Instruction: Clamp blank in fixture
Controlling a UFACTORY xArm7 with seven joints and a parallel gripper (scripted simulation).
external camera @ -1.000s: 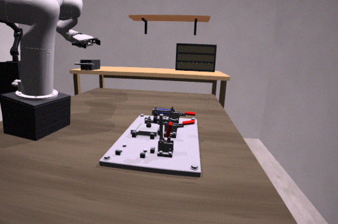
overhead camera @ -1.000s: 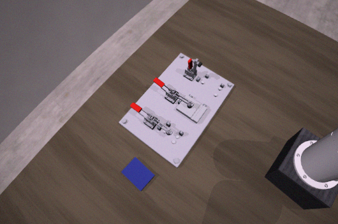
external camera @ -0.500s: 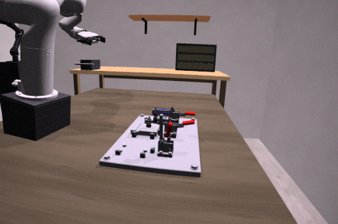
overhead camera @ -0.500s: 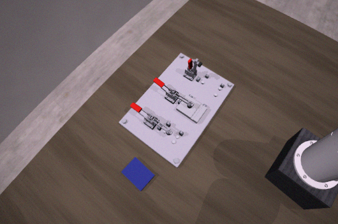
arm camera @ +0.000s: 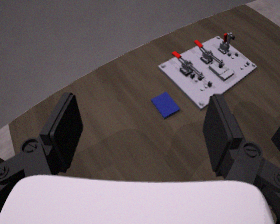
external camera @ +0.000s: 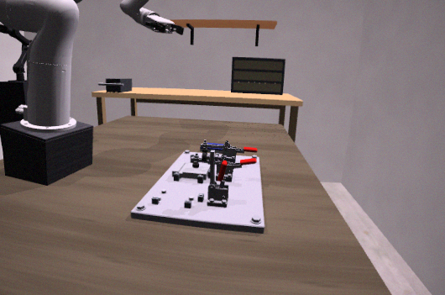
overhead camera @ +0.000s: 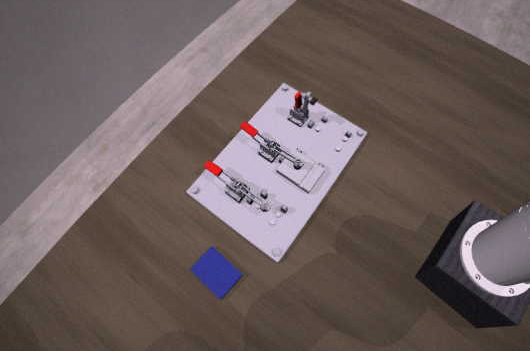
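Note:
The blue blank [overhead camera: 216,273] [external camera: 215,149] [arm camera: 165,105] lies flat on the table beside the fixture plate [overhead camera: 245,225] [external camera: 239,208] [arm camera: 188,87]. The grey finished part [overhead camera: 292,173] [arm camera: 222,72], with its milled slot, sits in the middle nest. The middle clamp's arm is down over it, its red handle [overhead camera: 249,129] [external camera: 248,161] low; whether it is locked I cannot tell. The clamp nearest the blank has its red handle [overhead camera: 213,168] [external camera: 250,150] low and its arm down over an empty nest. The far clamp's red handle [overhead camera: 298,100] [external camera: 222,171] stands up, its nest empty. My gripper [external camera: 180,30] [arm camera: 142,111] is open, empty, high above the table.
The arm's black base block [overhead camera: 450,263] [external camera: 46,154] stands on the table to one side of the plate. A wooden workbench [external camera: 189,94] with a dark rack [external camera: 258,76] stands behind, below a wall shelf [external camera: 227,23]. Bolts and small locating blocks rise from the plate.

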